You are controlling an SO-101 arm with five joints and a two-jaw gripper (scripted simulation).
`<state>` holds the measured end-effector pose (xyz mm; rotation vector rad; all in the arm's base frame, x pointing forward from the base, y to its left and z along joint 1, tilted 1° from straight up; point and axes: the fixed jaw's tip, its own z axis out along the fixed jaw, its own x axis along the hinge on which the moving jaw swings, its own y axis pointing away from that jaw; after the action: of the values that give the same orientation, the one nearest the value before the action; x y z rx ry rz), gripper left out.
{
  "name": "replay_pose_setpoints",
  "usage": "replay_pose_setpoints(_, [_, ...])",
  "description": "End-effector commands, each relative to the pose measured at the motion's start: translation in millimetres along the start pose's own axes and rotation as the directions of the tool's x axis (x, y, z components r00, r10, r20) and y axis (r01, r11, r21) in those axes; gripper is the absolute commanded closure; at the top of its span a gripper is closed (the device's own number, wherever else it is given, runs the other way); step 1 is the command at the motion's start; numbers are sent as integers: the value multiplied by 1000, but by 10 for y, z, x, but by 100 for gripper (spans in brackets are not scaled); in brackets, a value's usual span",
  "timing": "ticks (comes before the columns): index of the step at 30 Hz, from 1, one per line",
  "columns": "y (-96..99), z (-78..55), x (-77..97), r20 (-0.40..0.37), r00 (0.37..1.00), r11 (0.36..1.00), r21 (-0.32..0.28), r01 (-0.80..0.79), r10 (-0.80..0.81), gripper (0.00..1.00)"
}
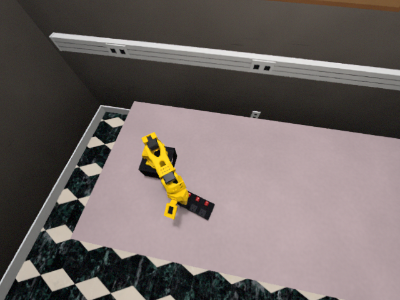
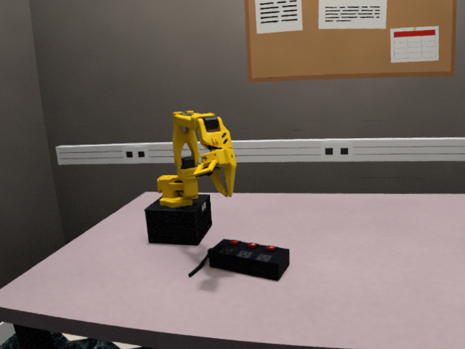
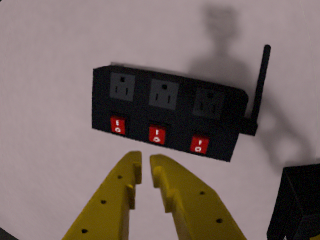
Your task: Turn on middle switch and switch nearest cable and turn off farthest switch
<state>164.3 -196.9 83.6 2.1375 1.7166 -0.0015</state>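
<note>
The black power strip lies the right way up on the pale table, sockets and three red switches facing up. Its short black cable leaves the end nearest the arm's base. In the wrist view the switch nearest the cable, the middle switch and the farthest switch all look alike; I cannot tell their positions. My gripper is shut and empty. It points down, well above the table, over the strip's switch side.
The yellow arm stands on a black base block close to the strip's cable end. The table's left edge drops to a chequered floor. A white wall rail runs behind the table.
</note>
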Motion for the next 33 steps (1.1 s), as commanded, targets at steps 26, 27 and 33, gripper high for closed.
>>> replay_pose_setpoints(26, [-20,216,152,-29,1000,1000,9,1,0,100])
replay_pose_setpoints(27, [-22,231,163,-30,1000,1000,10,1,0,100])
replay_pose_setpoints(33, [-30,293,206,-37,999,1000,12,1,-1,100])
